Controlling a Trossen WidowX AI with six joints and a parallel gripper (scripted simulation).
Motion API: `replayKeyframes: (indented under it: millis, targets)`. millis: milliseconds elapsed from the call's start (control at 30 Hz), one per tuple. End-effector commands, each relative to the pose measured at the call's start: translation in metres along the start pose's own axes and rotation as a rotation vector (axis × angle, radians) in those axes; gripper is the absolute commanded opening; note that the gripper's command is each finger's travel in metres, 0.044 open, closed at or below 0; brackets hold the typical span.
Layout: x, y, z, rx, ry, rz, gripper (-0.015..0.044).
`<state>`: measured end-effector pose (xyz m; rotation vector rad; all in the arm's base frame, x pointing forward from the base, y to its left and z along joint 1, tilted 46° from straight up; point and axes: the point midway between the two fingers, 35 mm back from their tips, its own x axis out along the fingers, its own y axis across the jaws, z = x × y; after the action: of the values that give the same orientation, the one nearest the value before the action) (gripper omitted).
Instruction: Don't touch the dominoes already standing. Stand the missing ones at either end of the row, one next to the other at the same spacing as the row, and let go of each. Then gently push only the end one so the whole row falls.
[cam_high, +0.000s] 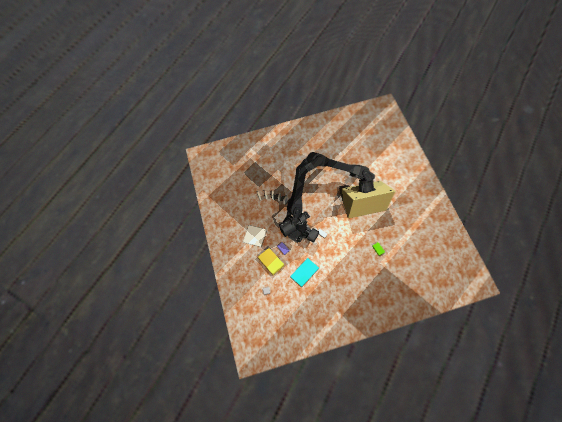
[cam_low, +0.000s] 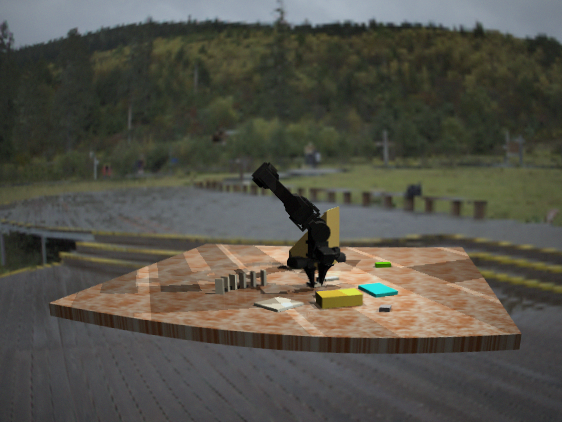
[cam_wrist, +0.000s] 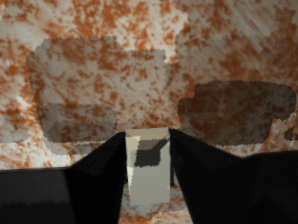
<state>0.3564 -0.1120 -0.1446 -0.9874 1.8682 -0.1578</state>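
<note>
A row of several grey dominoes (cam_high: 270, 195) (cam_low: 240, 280) stands on the orange marbled table (cam_high: 400, 300) (cam_low: 150, 310). My gripper (cam_high: 299, 233) (cam_low: 316, 283) (cam_wrist: 147, 137) is down at the table surface, to the right of the row's end. In the wrist view it is shut on a pale domino (cam_wrist: 147, 170) that lies flat on the table between the fingertips. In the top and exterior views the fingers hide this domino. Another pale loose domino (cam_high: 323, 233) (cam_low: 331, 278) lies just beside the gripper.
The arm's tan base box (cam_high: 367, 197) (cam_low: 327, 225) stands behind. Near the gripper lie a white tile (cam_high: 255, 235) (cam_low: 278, 303), a yellow block (cam_high: 270, 260) (cam_low: 339, 297), a purple piece (cam_high: 283, 247), a cyan slab (cam_high: 304, 271) (cam_low: 378, 289), a green block (cam_high: 378, 248) (cam_low: 383, 264) and a small grey cube (cam_high: 266, 290) (cam_low: 384, 308).
</note>
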Motion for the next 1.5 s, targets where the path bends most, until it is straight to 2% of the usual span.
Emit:
replayKeyframes:
  millis: [0, 267, 333, 600, 700, 1033, 1300, 1467]
  targets:
    - [-0.039, 0.000, 0.004, 0.002, -0.010, -0.005, 0.0107]
    - [-0.140, 0.003, 0.008, 0.002, -0.013, -0.002, 0.0107]
    - [-0.155, 0.003, 0.008, 0.002, -0.014, -0.001, 0.0107]
    - [-0.157, 0.002, 0.008, 0.003, -0.014, -0.001, 0.0107]
    - [-0.158, -0.008, -0.005, 0.021, -0.017, 0.008, 0.0107]
    - [-0.164, -0.063, -0.120, 0.247, -0.021, 0.021, 0.0107]
    - [-0.156, -0.072, -0.221, 0.482, -0.007, 0.001, 0.0107]
    - [-0.153, -0.070, -0.238, 0.524, -0.003, -0.003, 0.0107]
